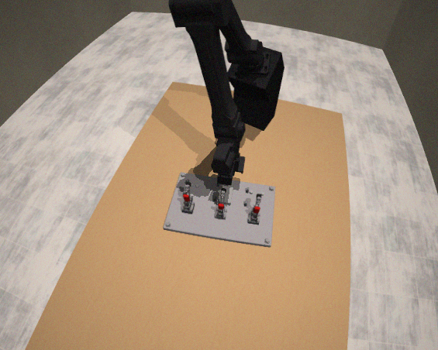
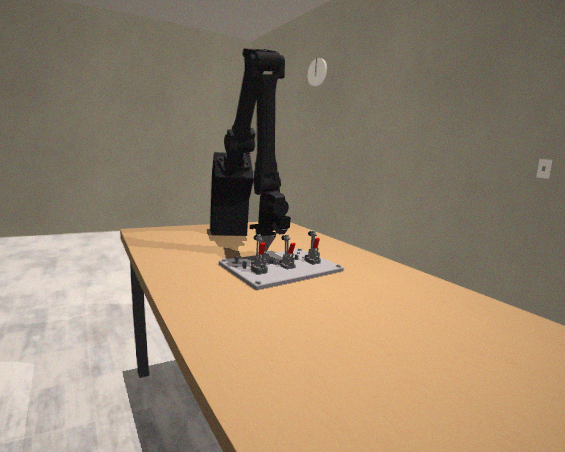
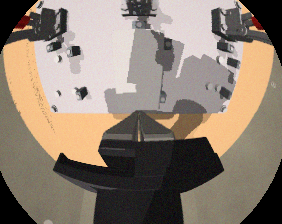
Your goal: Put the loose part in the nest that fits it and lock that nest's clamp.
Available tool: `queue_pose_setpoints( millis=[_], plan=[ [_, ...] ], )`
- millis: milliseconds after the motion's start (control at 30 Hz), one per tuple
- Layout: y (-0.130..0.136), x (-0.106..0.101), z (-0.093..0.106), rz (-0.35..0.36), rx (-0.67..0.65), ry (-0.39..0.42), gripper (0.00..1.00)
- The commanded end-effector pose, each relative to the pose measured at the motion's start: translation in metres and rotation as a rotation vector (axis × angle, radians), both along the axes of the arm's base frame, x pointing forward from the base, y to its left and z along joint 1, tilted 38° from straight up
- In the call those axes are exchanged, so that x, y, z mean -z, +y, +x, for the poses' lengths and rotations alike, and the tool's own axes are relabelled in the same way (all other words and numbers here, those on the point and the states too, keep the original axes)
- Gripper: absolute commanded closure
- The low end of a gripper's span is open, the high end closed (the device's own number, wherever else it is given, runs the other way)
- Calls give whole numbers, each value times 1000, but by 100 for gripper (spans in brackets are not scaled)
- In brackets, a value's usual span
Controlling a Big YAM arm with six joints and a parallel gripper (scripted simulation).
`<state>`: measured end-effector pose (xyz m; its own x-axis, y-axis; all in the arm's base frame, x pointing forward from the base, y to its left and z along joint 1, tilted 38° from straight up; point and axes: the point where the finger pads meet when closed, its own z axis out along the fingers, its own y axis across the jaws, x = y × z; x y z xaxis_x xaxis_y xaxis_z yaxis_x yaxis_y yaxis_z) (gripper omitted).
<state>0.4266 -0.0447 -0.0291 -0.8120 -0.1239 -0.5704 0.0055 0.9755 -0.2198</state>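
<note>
The loose part, a flat grey L-shaped plate (image 3: 145, 69), lies in the middle nest, its long arm reaching toward the middle clamp (image 1: 220, 213) (image 2: 288, 261) (image 3: 140, 8). Shadow covers its right side, so I cannot tell whether it touches the stop block or side blocks. The middle clamp's bar stands upright, off the part. My gripper (image 1: 224, 183) (image 2: 269, 250) (image 3: 139, 112) is shut and empty, its tips at the arm-side end of the part in the wrist view. Their exact height and any contact are unclear.
Two more clamps with red handles stand on the grey fixture plate (image 1: 218, 232) (image 2: 291, 278) (image 3: 101, 29), one on each side of the middle one, their bars up. Small pads and blocks stand in the outer nests. The black arm base (image 1: 256, 93) (image 2: 229, 205) stands behind.
</note>
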Motion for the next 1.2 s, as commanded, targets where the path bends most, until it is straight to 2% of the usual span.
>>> queue_pose_setpoints(
  millis=[0, 333, 400, 467, 733, 800, 833, 900, 933, 1167],
  plan=[
    [4, -13, 9, 3, -2, -27, 100],
    [1, -11, 10, 1, 0, -42, 100],
    [-2, 3, -6, 0, 2, -8, 100],
    [-5, 11, -13, -3, 4, 7, 100],
    [-3, 16, -20, -3, -3, 8, 100],
    [-1, 10, -17, -2, -4, -5, 100],
    [0, 1, -17, -2, -5, -22, 100],
    [0, 1, -17, -2, -5, -22, 100],
    [3, 2, -22, 0, -7, -3, 100],
    [8, -19, -35, 4, -2, -9, 100]
  ],
)
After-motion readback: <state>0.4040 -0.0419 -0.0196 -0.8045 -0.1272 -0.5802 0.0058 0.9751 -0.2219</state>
